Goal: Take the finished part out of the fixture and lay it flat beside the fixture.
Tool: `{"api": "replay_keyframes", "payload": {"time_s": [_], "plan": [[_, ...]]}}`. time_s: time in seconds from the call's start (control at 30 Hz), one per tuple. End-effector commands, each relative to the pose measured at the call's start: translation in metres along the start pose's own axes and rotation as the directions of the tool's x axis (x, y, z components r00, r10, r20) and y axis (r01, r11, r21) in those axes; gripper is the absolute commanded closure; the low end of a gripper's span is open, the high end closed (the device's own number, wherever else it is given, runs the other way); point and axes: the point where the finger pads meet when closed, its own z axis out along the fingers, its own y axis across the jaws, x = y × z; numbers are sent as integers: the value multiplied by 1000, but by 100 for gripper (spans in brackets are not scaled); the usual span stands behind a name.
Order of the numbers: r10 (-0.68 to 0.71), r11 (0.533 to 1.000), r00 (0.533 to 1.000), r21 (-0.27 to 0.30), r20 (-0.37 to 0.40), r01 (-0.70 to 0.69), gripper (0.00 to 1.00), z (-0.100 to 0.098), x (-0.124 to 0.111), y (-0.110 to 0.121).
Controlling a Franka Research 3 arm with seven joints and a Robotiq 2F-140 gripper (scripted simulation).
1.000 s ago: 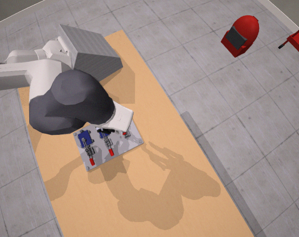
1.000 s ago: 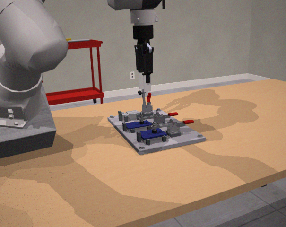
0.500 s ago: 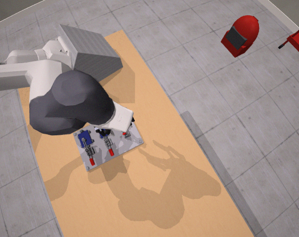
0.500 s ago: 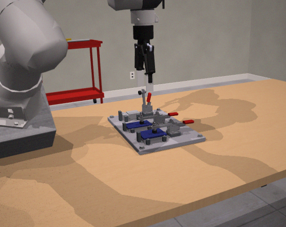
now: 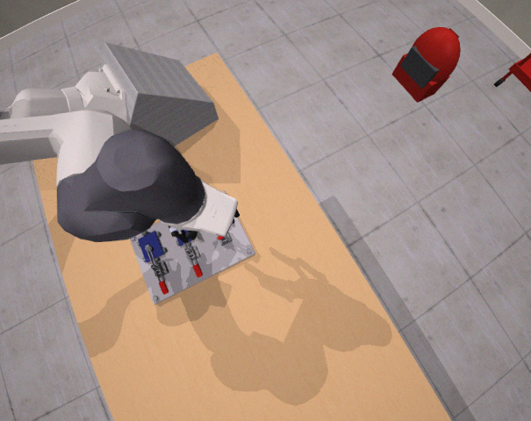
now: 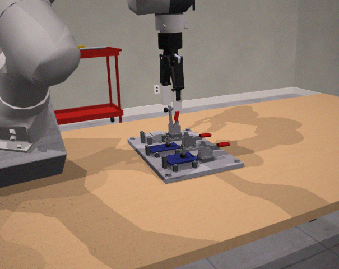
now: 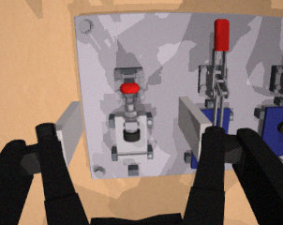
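From the top view you lost the fixture's [image 5: 238,253] far stations under the arm [image 5: 133,190] — the finished part [image 7: 130,138] was too small for any slot to show, and the wrist view cut off one blue blank [image 7: 280,127].

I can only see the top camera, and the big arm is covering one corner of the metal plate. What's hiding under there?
Observer: The third clamp. Its red handle stands up, while the other two handles lie flat.
Operator: Is the claw holding it?
Observer: No. The claw is open right above that handle and holds nothing.
Operator: Is the piece with the slot in there?
Observer: Yes. The wrist camera shows a pale grey part with a slot sitting in the fixture, under the raised clamp.
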Motion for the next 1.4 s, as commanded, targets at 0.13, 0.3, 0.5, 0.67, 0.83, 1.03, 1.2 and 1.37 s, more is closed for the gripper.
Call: {"api": "replay_keyframes", "payload": {"time_s": [0.13,0.3,0.5,0.67,0.83,1.03,1.2,1.37], "plan": [[-1,1000,1000,2,-2,1,42,2,-1,-1],[-1,1000,1000,2,-2,1,42,2,-5,-1],[-1,1000,1000,2,-2,1,42,2,-15,0],[-1,1000,1000,2,-2,1,42,2,-23,0],[-1,1000,1000,2,-2,1,42,2,-36,0],[-1,1000,1000,2,-2,1,42,2,-52,0],[-1,1000,1000,2,-2,1,42,2,-58,0],[-1,1000,1000,2,-2,1,42,2,-65,0]]}}
